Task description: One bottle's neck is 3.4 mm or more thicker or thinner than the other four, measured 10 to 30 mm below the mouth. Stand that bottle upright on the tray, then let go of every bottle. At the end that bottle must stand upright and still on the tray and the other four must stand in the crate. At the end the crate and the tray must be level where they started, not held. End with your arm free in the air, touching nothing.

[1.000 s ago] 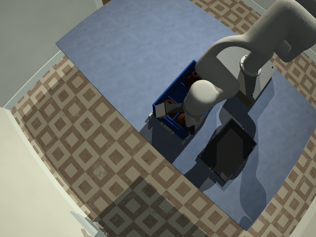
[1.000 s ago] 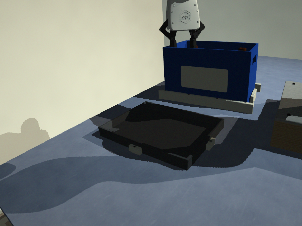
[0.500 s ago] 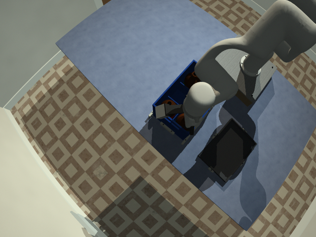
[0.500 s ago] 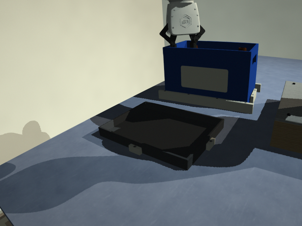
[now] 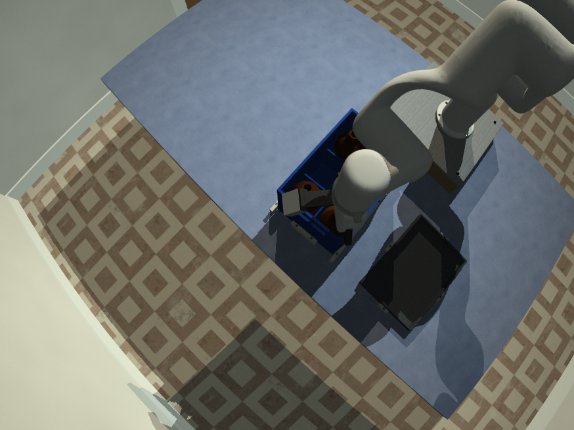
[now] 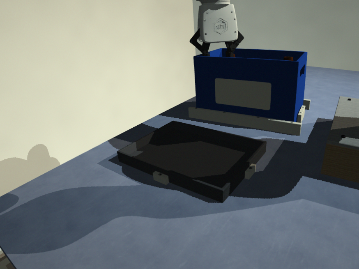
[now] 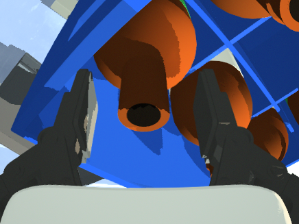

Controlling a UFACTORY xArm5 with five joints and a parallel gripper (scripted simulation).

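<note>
The blue crate (image 5: pixel 323 161) (image 6: pixel 205 83) (image 7: pixel 137 162) holds orange-brown bottles in compartments. My gripper (image 6: pixel 218 54) (image 7: pixel 145 88) is partly open and points down at the crate's rim level. In the wrist view one upright bottle's neck (image 7: pixel 144 90) shows between the spread fingers, with a gap on both sides. A second bottle (image 7: pixel 183 107) is partly hidden behind the right finger. A third bottle (image 7: pixel 271 131) is farther right and another bottle (image 7: pixel 236 1) is at the top right. The black tray (image 5: pixel 416 276) (image 6: pixel 191 158) is level and empty. I cannot tell which neck differs.
Pale rails (image 6: pixel 242 119) edge the crate's base. Small blocks (image 6: pixel 160 177) sit against the tray. The arm's base plate (image 5: pixel 416 109) is at the right of the crate in the top view. The crate's walls and dividers (image 7: pixel 209 25) stand close to the fingers.
</note>
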